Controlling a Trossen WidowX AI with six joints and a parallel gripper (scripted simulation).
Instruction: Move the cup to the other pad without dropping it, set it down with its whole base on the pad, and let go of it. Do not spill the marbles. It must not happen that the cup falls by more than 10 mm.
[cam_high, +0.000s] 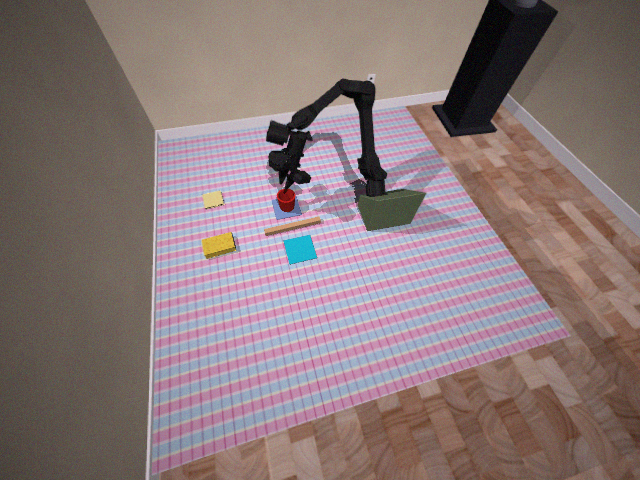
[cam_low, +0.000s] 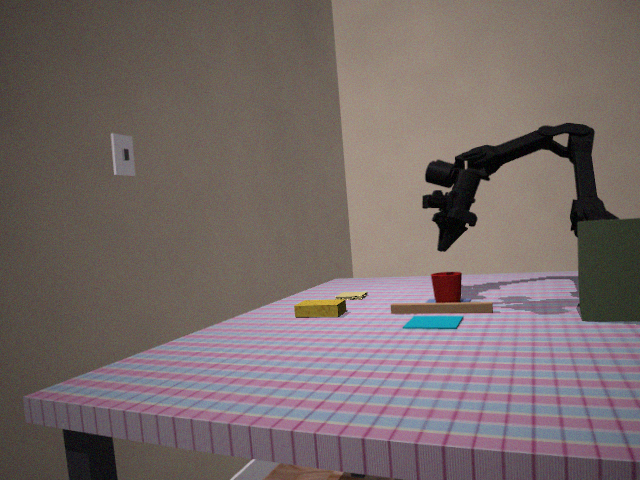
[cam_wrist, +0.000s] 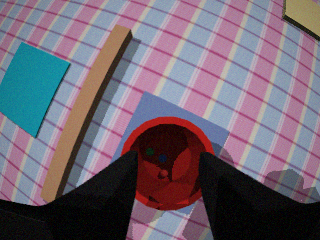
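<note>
A red cup (cam_high: 285, 198) (cam_low: 446, 287) (cam_wrist: 167, 190) stands upright on a blue-grey pad (cam_high: 295, 210) (cam_wrist: 160, 108). Small marbles (cam_wrist: 158, 155) lie inside it. A cyan pad (cam_high: 300, 249) (cam_low: 433, 322) (cam_wrist: 30, 87) lies nearer the front, beyond a flat wooden bar (cam_high: 292, 226) (cam_low: 440, 308) (cam_wrist: 90, 103) that lies between the two pads. My gripper (cam_high: 286, 185) (cam_low: 443, 248) (cam_wrist: 168, 160) hangs pointing down, well above the cup's rim. Its fingers stand partly apart with nothing between them.
A yellow block (cam_high: 218, 244) (cam_low: 320, 308) and a pale yellow flat piece (cam_high: 212, 199) (cam_low: 351, 295) (cam_wrist: 303, 7) lie to the left. The arm's green base box (cam_high: 390, 209) (cam_low: 608, 268) stands to the right. A black pillar (cam_high: 491, 62) stands off the table.
</note>
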